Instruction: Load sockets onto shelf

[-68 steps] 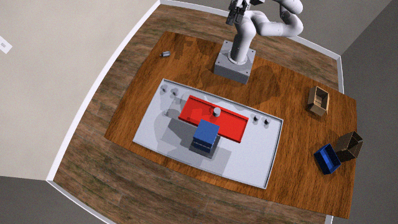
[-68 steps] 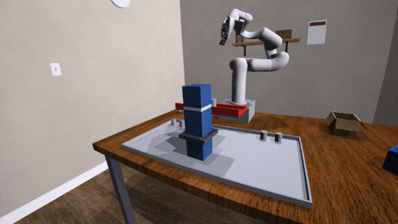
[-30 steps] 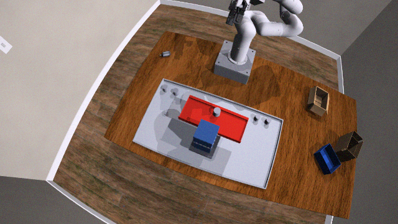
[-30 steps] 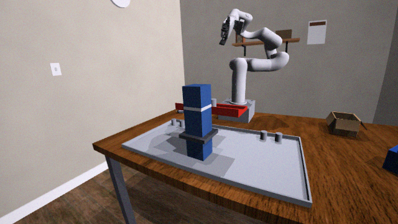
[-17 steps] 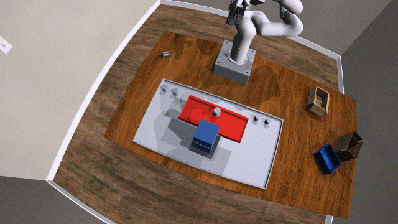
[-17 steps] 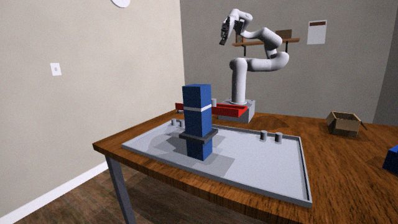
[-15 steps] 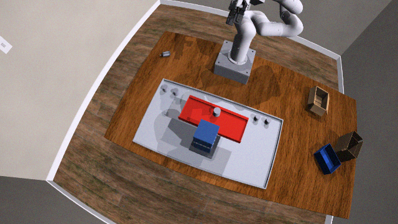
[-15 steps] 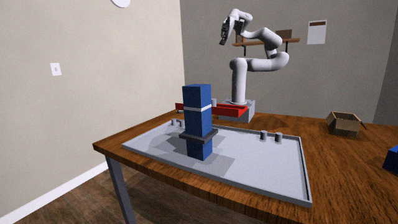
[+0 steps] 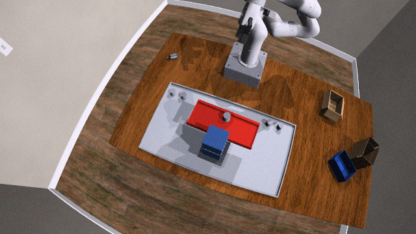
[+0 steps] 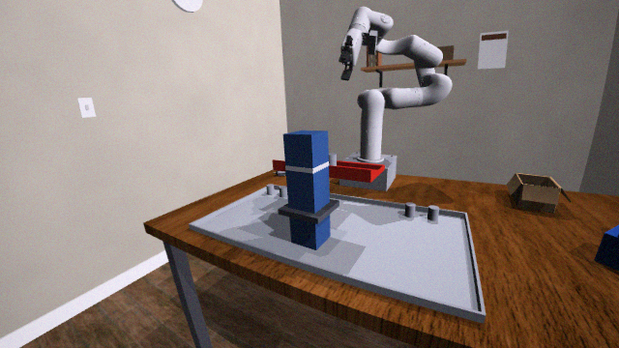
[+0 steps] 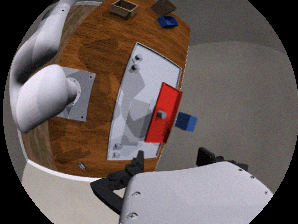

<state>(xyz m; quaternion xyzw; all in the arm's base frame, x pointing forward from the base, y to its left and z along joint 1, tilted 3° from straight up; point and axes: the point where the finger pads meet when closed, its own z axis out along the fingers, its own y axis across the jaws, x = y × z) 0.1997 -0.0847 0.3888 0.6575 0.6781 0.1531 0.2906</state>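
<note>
"Jaws?"
"My gripper (image 9: 244,32) (image 10: 345,70) (image 11: 172,158) is wide, nothing held, high above the work. Red shelf (image 9: 199,112) (image 10: 360,173) (image 11: 169,97) below and out from the jaws, apparently level with the white band (image 10: 301,169). One socket (image 9: 227,116) (image 10: 333,159) (image 11: 161,114) stands aboard; four others (image 9: 278,127) (image 10: 433,214) (image 11: 138,58) wait in the tray (image 9: 260,166) (image 10: 401,261) (image 11: 145,82), below the jaws."
"Risks?"
"One socket too many, a hard set-down or a fingertip nudge could slide it down the post (image 9: 217,134) (image 10: 300,190) (image 11: 187,122). Near the rim, a poor release might drop one outside. Magnet limit unknown to me."
"Surroundings?"
"Brown wood-grain table (image 9: 312,162) (image 10: 522,251) (image 11: 100,60) well below the jaws; cardboard box (image 9: 332,115) (image 10: 534,200) (image 11: 122,11) well apart from them. In the exterior view, grey wall (image 10: 329,101) behind."
</note>
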